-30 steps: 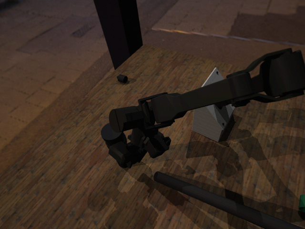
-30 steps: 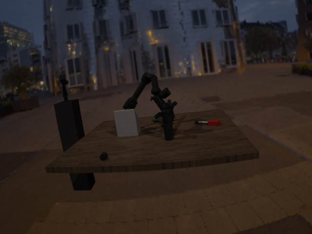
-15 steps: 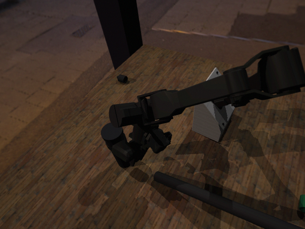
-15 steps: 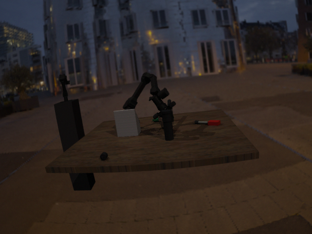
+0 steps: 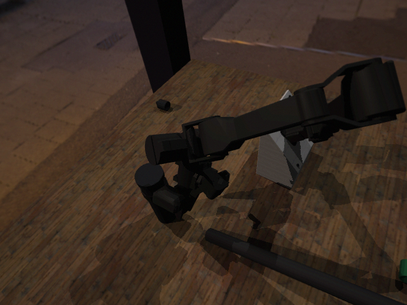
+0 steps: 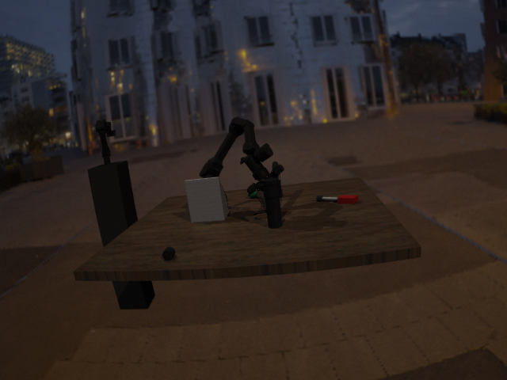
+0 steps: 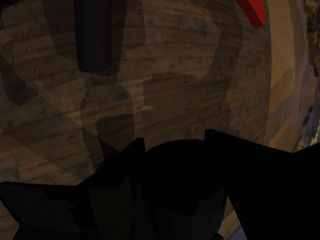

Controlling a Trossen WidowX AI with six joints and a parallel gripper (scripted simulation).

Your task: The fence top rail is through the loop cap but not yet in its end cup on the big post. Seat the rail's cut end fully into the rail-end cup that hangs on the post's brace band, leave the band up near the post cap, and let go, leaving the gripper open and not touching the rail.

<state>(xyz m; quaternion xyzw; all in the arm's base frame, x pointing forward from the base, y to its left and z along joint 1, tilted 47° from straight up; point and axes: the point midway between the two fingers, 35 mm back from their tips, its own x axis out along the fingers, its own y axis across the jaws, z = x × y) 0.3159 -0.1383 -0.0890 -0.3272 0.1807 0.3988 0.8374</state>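
Note:
The big round post stands upright with its flat cap on top. The dark top rail slopes across the front in the top view; its cut end lies free, a short gap from the post. My gripper is at the post's upper part, shut on a dark round piece that looks like the rail-end cup. The rail's end is ahead and left of the fingers in the wrist view. The brace band is too dark to tell apart from the fingers, and the cup's mouth is not clear.
A pale block stands beneath the arm. A small dark cup-like piece lies near the table edge. A green part is by the rail. A red-handled tool lies to the right.

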